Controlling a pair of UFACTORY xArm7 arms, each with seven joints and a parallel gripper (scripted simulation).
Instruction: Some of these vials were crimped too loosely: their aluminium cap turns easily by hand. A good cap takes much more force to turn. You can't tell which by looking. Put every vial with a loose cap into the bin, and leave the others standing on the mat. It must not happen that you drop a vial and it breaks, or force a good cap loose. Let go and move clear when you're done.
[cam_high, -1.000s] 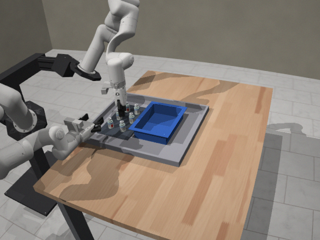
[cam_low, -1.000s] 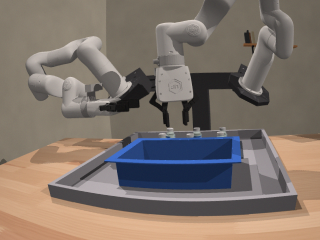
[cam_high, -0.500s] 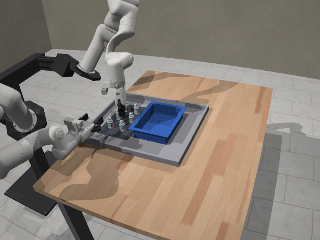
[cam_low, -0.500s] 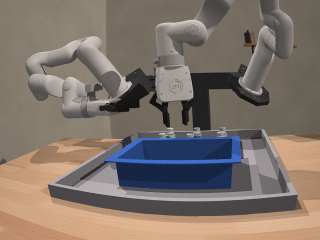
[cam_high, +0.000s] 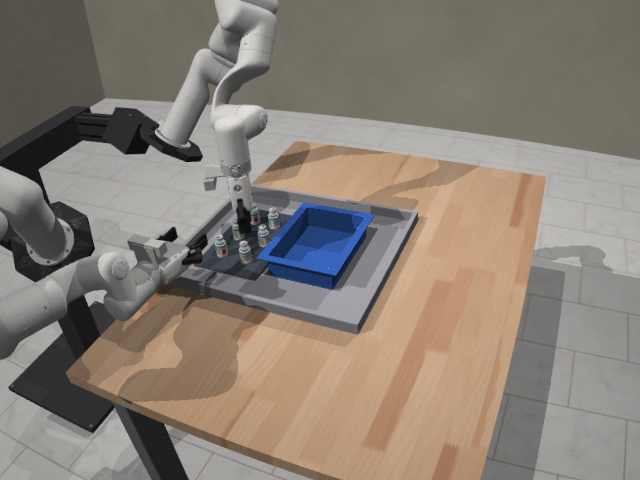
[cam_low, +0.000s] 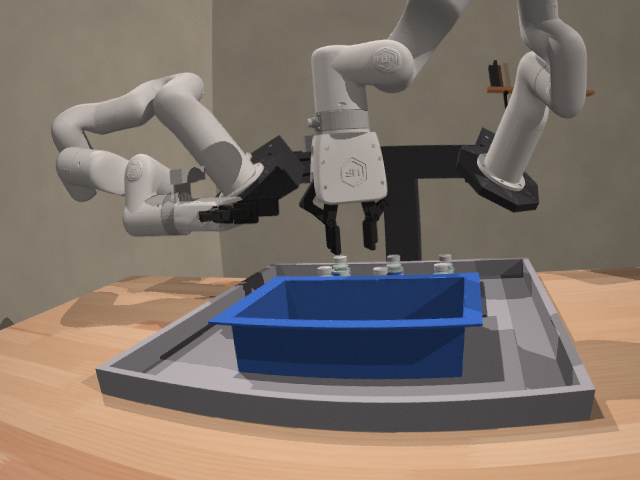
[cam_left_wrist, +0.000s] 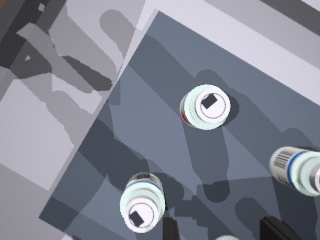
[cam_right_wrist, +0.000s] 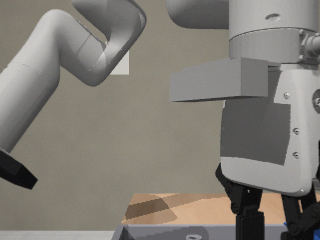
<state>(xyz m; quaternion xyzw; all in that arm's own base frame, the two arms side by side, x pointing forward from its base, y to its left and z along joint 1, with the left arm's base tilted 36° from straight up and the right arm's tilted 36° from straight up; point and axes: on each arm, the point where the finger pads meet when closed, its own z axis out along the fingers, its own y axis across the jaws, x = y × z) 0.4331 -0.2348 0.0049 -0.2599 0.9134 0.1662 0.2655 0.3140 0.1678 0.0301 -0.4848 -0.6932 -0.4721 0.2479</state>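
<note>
Several white-capped vials stand upright on the dark mat (cam_high: 233, 268) (cam_left_wrist: 150, 125), among them a front vial (cam_high: 245, 252), a red-marked vial (cam_high: 221, 246) and a back vial (cam_high: 273, 219). The blue bin (cam_high: 305, 275) (cam_low: 351, 351) shows no vial in the visible part of its inside. My left gripper (cam_high: 244, 227) (cam_low: 352, 249) (cam_left_wrist: 222, 229) points down above the vials, fingers partly open and empty; a vial's cap edge shows below and between them in the left wrist view. My right gripper (cam_high: 188, 237) (cam_low: 261, 210) is open and empty, held sideways near the mat's edge. The bin hides the lower vials in the exterior view.
The grey tray (cam_high: 311, 308) (cam_low: 341, 413) with raised walls holds mat and bin. The bin stands close beside the nearest vials. The wooden table (cam_high: 361, 392) extends around the tray. The left arm's wrist (cam_right_wrist: 270, 135) is close ahead in the right wrist view.
</note>
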